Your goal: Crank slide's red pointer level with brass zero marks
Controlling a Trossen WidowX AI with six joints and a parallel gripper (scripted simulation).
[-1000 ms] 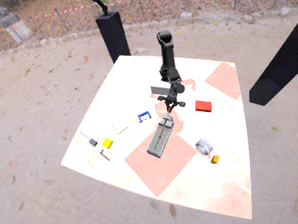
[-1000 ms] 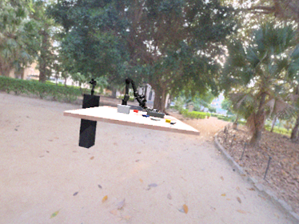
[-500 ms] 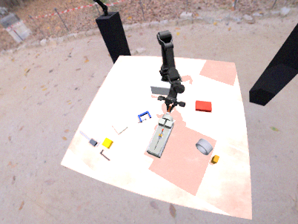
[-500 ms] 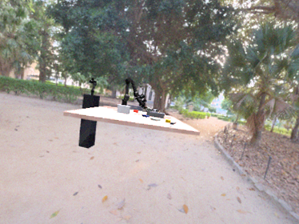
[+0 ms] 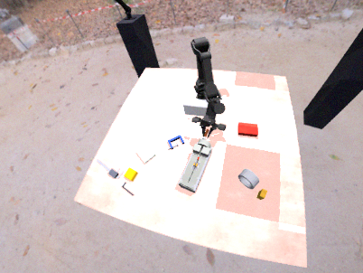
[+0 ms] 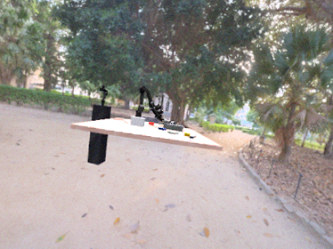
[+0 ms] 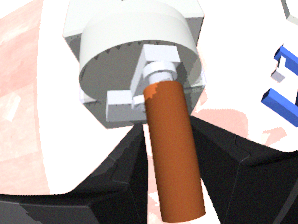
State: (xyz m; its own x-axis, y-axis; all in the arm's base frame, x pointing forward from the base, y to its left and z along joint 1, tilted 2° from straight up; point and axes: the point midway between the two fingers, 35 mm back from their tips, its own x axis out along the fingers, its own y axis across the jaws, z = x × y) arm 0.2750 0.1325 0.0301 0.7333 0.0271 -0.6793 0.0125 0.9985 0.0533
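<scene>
The grey machine (image 5: pixel 190 177) (image 6: pixel 173 127) lies on the table with its crank end toward the arm. Its round hub (image 7: pixel 135 27) and pale crank arm (image 7: pixel 161 53) show in the wrist view. The orange-brown handle (image 7: pixel 175 150) (image 5: pixel 206 133) points back between my fingers. My gripper (image 7: pixel 164 127) (image 5: pixel 206 130) is slightly open around the handle, with a narrow gap beside the handle on the left. A small red mark (image 5: pixel 198 158) shows on the slide near a brass-coloured spot (image 5: pixel 195 164). They are too small to tell whether they are level, and the wrist view does not show them.
A blue bracket (image 5: pixel 175 138) (image 7: pixel 282 106) is left of the machine. A red block (image 5: pixel 247 129) (image 6: pixel 150 123) and a grey ring (image 5: pixel 247 183) are right of it, with an ochre block (image 5: pixel 262 194). A yellow block (image 5: pixel 131 174) is at the left. A grey panel (image 5: pixel 194 109) stands beside the arm.
</scene>
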